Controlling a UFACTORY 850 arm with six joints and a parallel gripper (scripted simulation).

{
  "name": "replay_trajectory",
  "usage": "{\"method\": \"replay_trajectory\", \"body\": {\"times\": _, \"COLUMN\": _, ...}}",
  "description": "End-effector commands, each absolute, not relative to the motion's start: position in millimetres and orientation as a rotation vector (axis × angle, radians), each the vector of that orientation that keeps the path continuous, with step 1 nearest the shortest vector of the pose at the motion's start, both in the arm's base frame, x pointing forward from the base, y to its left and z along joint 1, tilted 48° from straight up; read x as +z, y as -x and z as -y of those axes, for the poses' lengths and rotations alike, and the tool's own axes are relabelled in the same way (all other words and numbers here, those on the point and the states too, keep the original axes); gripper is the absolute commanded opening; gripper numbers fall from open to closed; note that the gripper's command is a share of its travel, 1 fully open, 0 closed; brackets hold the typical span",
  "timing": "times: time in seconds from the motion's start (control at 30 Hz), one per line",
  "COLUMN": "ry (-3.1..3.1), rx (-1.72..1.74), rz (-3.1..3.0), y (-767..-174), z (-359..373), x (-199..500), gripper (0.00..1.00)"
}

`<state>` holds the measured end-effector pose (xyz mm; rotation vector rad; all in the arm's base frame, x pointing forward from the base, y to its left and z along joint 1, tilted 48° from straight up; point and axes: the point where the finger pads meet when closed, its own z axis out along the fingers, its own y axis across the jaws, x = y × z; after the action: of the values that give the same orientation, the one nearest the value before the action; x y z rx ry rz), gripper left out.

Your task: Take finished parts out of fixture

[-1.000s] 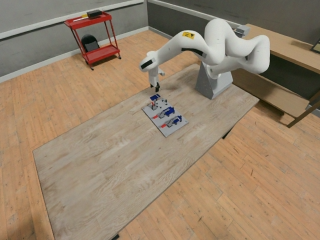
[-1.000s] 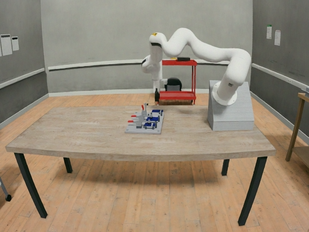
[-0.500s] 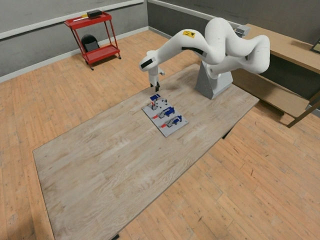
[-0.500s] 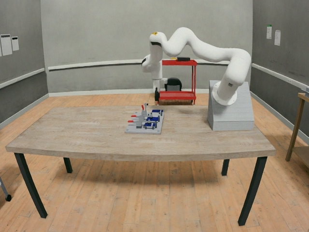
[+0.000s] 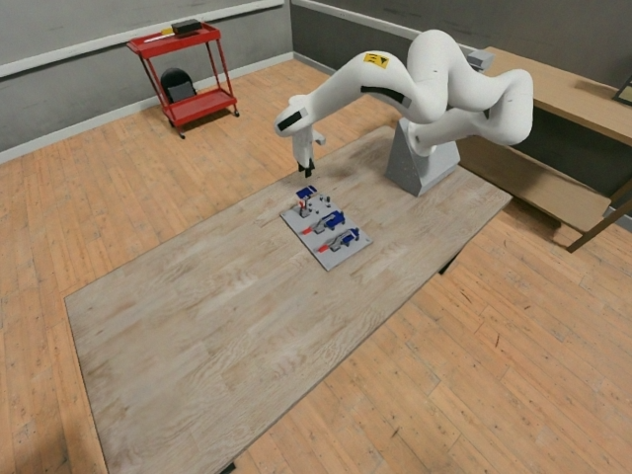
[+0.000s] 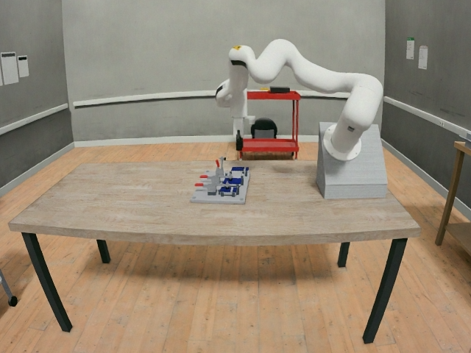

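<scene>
Gripper [image 5: 307, 170] half-open, empty, above fixture [image 5: 326, 232] far end, table [image 5: 203, 316], red cart [image 5: 183, 71] bkgd

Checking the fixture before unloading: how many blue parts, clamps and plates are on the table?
Blue parts: 3
Toggle clamps with red handles: 3
Grey fixture plate: 1
Total: 7
</scene>
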<state>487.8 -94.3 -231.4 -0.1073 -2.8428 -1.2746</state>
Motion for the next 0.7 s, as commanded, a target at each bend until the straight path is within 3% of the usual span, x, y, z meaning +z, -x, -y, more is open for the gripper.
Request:
{"method": "replay_trajectory", "body": {"times": 0.0, "ry": 0.107, "rx": -1.274, "rz": 2.844, "y": -488.4, "z": 104.2, "x": -222.8, "gripper": 0.48}}
{"method": "replay_trajectory", "body": {"times": 0.67, "ry": 0.107, "rx": -1.274, "rz": 2.844, "y": -487.9, "z": 151.7, "x": -180.4, "gripper": 0.48}}
